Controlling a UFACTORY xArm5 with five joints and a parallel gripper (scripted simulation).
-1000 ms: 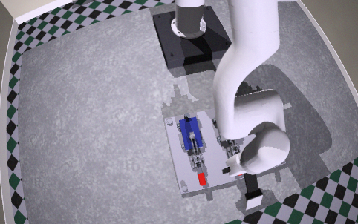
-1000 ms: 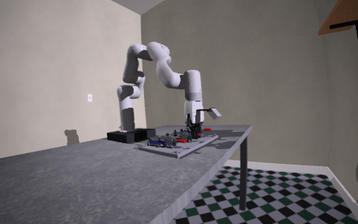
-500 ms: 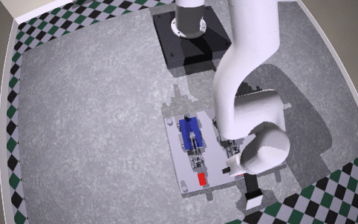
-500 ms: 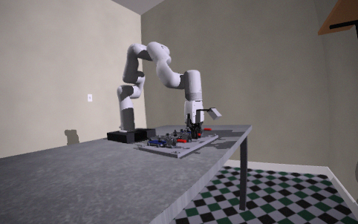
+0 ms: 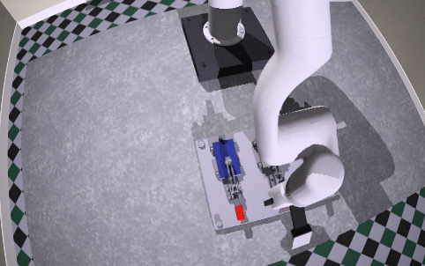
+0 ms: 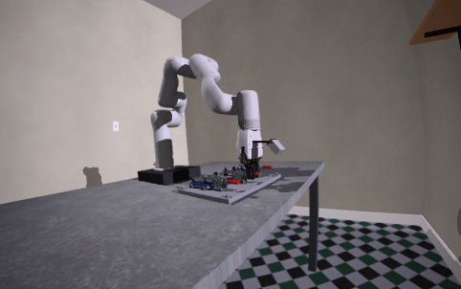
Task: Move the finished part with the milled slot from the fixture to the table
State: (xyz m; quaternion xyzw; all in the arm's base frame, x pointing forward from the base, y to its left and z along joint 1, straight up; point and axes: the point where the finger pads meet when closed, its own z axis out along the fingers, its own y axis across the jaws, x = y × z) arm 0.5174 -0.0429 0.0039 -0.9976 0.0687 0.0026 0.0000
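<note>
The grey fixture plate (image 5: 241,183) lies on the table in front of the arm's base. Its left nest holds a blue blank (image 5: 223,159) under a clamp (image 5: 230,188) with a red handle (image 5: 239,212). My gripper (image 6: 250,168) points straight down over the middle nest. It is shut on something thin there, at the place of that nest's clamp lever (image 5: 277,176). My wrist hides the fingers from above. The slotted part and the second blank are hidden under my arm. Another red handle (image 6: 266,166) shows beyond the gripper in the side view.
The arm's black base block (image 5: 227,41) stands behind the fixture. The table's front edge (image 6: 306,184) runs close to the fixture plate, above a checkered floor. A small camera bracket (image 5: 301,231) sticks out from my wrist.
</note>
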